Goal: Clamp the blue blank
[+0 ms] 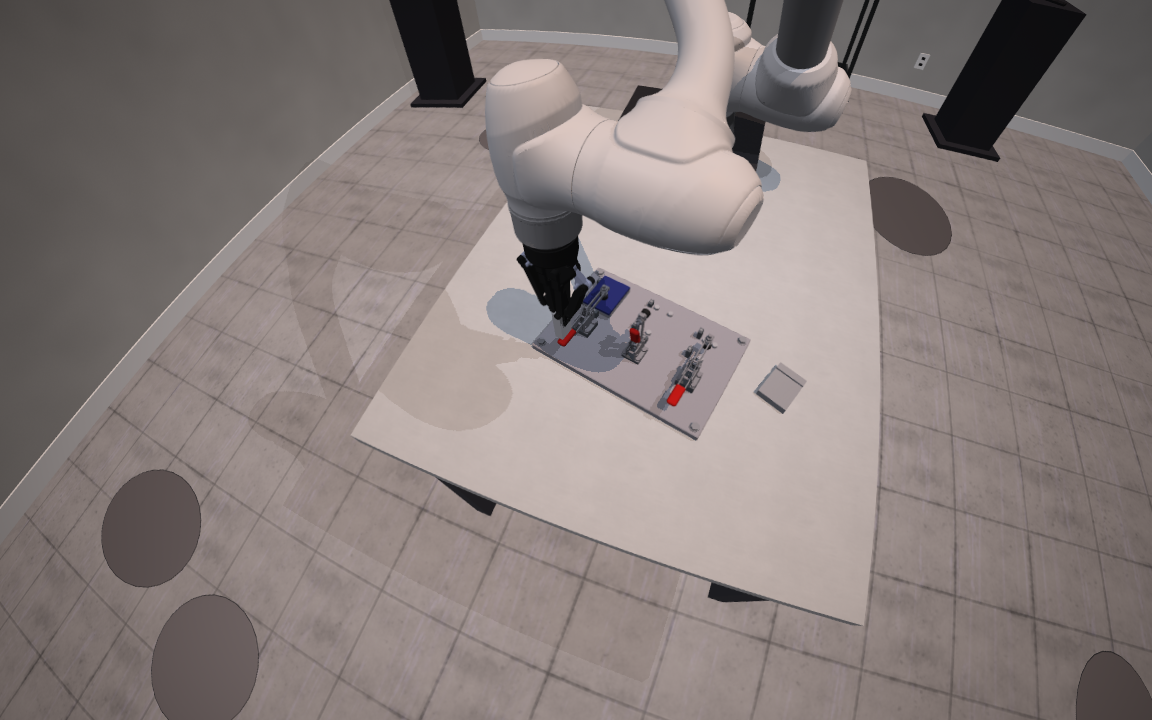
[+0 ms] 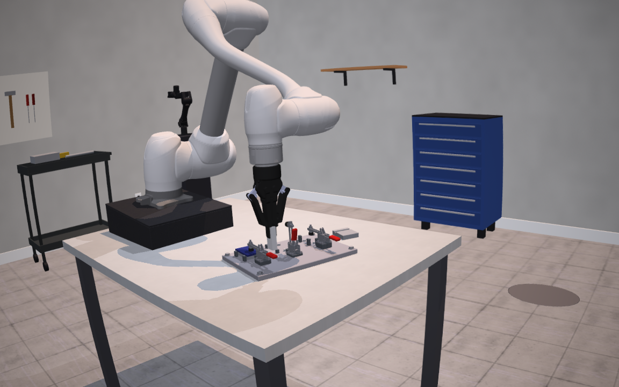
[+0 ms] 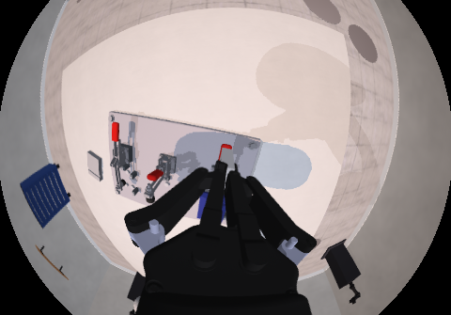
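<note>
The blue blank (image 1: pixel 611 293) lies in the left nest of the grey fixture plate (image 1: pixel 646 355), partly hidden by my fingers in the wrist view (image 3: pixel 202 205). That nest's clamp has its red handle (image 1: pixel 567 336) lying low towards the plate's front edge; it also shows in the wrist view (image 3: pixel 224 148). My gripper (image 1: pixel 567 313) is shut and empty. It points straight down over this clamp (image 2: pixel 272 230). I cannot tell whether it touches the handle. The grey finished part (image 1: pixel 780 386) lies flat on the table, right of the plate.
The middle clamp's red handle (image 1: pixel 635 334) stands upright and its nest is empty. The right clamp's red handle (image 1: pixel 676 395) lies low, with its nest empty too. My black base block (image 2: pixel 170 219) sits at the table's back. A blue drawer cabinet (image 2: pixel 456 170) stands beyond the table.
</note>
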Robot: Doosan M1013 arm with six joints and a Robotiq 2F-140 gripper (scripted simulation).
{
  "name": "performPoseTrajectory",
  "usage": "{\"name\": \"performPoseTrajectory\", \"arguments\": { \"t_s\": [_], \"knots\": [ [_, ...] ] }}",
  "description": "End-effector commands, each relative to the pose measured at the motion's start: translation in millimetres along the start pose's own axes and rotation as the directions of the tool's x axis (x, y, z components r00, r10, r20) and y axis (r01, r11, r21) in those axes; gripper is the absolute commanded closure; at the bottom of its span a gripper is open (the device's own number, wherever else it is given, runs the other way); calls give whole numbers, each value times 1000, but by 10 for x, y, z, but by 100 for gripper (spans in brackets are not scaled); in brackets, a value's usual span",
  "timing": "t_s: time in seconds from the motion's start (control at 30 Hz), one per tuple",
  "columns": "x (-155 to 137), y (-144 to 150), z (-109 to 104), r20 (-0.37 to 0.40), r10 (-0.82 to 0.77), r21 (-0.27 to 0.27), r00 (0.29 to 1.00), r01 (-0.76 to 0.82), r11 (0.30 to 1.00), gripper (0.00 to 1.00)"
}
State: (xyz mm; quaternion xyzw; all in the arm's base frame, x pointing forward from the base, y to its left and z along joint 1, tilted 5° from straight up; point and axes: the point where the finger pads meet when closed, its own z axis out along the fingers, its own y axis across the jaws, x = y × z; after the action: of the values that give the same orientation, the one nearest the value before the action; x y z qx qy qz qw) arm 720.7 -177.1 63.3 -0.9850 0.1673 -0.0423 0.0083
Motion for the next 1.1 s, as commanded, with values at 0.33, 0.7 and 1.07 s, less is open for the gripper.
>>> {"name": "performPoseTrajectory", "arguments": {
  "t_s": [0.33,0.7,1.07],
  "knots": [
    [0,-1,43,0,0,0,1000,0,1000,100],
    [0,-1,49,0,0,0,1000,0,1000,100],
    [0,-1,63,0,0,0,1000,0,1000,100]
  ]
}}
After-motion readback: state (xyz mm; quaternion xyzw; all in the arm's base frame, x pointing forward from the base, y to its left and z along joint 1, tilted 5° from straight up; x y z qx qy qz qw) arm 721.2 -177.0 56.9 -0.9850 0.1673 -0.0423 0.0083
